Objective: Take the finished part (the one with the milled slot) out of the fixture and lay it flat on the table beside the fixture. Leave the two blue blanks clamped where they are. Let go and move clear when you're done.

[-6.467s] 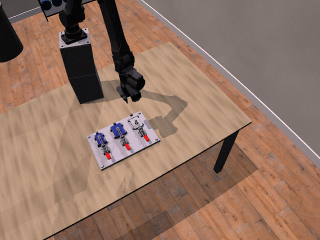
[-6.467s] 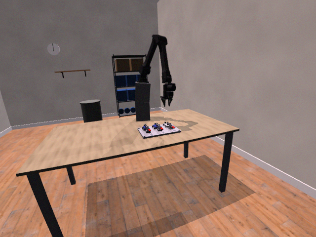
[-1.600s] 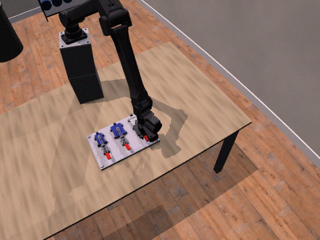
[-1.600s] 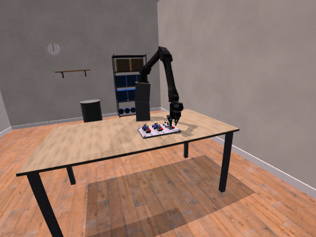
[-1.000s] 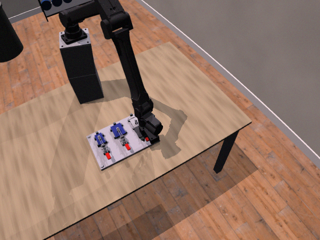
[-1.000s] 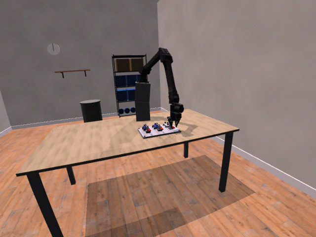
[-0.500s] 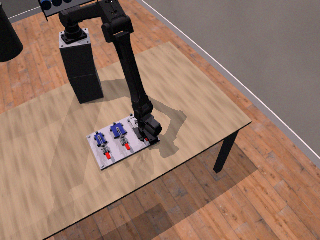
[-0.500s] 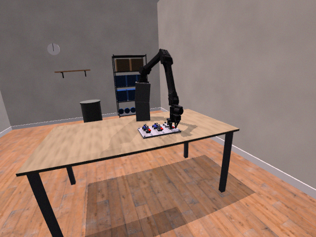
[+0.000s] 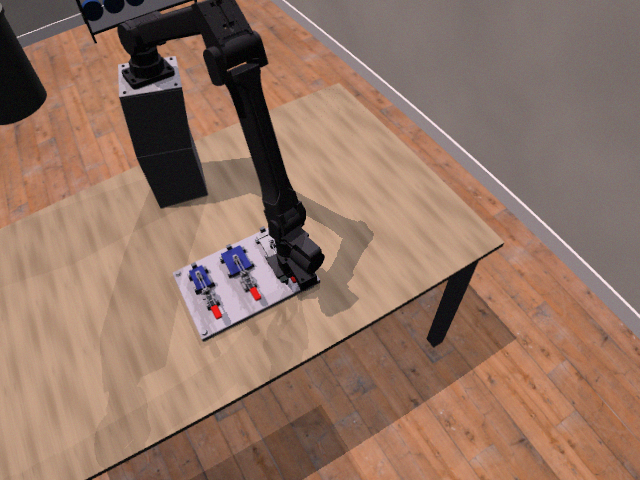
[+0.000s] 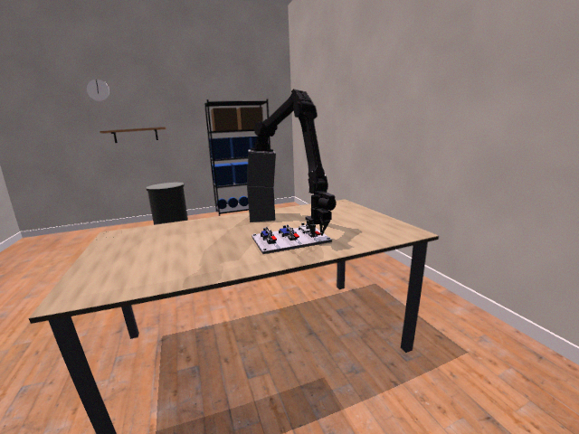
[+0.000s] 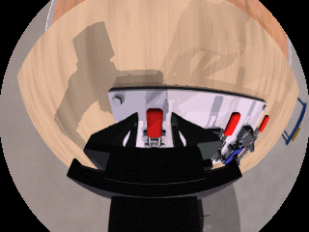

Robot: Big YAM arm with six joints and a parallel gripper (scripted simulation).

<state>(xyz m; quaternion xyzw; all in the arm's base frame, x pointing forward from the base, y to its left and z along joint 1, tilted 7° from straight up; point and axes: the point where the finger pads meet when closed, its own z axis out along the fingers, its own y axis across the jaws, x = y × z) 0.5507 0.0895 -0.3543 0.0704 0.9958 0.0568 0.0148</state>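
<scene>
The light grey fixture plate (image 9: pixel 237 311) (image 10: pixel 290 245) (image 11: pixel 190 102) lies on the table with three red-handled clamps. Two blue blanks, a larger one (image 9: pixel 229 264) and a smaller one (image 9: pixel 194 279), sit under the middle and left clamps in the top view. A pale part (image 9: pixel 264 246) shows at the third station, mostly hidden by the arm; its slot cannot be made out. My gripper (image 9: pixel 296 280) (image 10: pixel 319 234) (image 11: pixel 154 116) is partly open, pointing down over the third station. Its fingers stand on either side of that clamp's red handle (image 11: pixel 154 127), with gaps on both sides in the wrist view.
The middle clamp's red handle (image 9: pixel 254 293) (image 11: pixel 233 124) and the left clamp's red handle (image 9: pixel 216 311) (image 11: pixel 264 124) stick out toward the plate's front edge. The arm's pedestal (image 9: pixel 160 134) (image 10: pixel 261 186) stands behind the plate. The table's front edge lies beyond the plate's front.
</scene>
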